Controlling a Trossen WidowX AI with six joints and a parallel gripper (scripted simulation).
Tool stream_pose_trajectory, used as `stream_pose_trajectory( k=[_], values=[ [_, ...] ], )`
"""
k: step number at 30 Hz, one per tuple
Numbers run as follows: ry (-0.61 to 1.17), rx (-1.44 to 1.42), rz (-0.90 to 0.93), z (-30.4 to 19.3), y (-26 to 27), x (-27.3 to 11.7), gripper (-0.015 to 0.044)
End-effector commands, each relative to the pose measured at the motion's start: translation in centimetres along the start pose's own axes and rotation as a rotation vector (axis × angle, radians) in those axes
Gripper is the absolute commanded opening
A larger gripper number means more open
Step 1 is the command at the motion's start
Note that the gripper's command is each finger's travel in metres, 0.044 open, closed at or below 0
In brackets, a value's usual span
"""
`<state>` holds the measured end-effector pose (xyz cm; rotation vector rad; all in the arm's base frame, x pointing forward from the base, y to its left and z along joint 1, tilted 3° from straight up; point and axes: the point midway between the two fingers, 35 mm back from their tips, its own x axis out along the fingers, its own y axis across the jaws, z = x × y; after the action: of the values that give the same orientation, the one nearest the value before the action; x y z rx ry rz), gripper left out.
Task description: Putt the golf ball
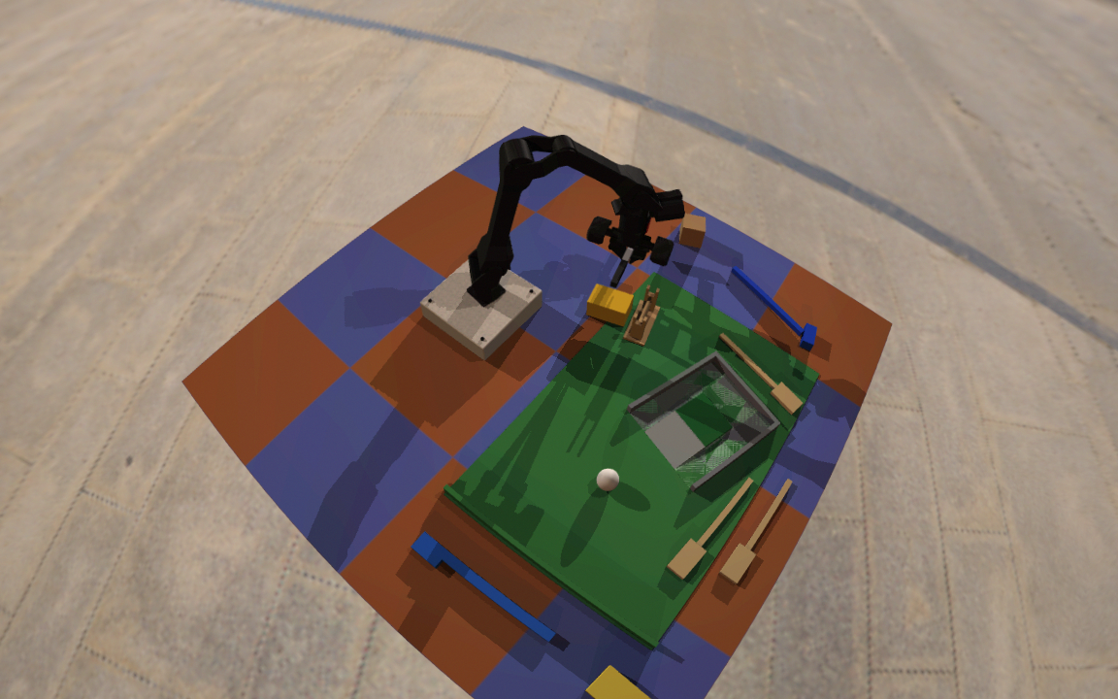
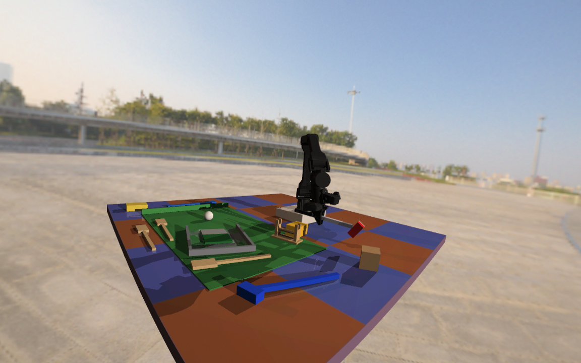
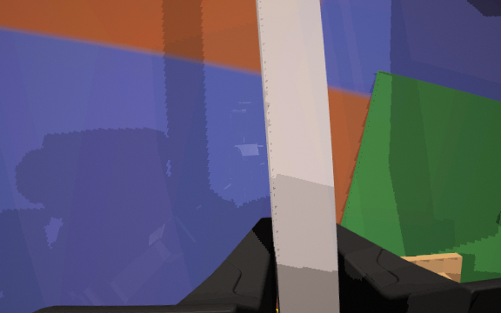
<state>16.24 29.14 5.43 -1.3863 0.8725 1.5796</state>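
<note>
The red putter shows its red head hanging a little above the mat. Its pale shaft runs up between my fingers. My gripper is shut on the shaft, above the yellow block. The head is hidden in the wrist view. The white golf ball rests on the green turf, in front of the light grey ramp. The raised green lies behind the ramp, inside the grey walls.
A yellow block and wooden stand sit below my gripper. A wooden cube is nearby. Blue putters lie outside the turf. Several wooden mallets lie around the ramp side.
</note>
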Motion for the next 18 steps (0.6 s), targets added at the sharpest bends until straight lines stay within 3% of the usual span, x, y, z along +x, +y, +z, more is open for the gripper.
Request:
stream_pose_trajectory(
  k=[1,18],
  values=[
    [-0.012,0.003,-0.018,0.7,0.0,-3.8,0.0000],
    [0.015,0.134,-0.035,-2.3,-1.8,-4.4,0.0000]
  ],
)
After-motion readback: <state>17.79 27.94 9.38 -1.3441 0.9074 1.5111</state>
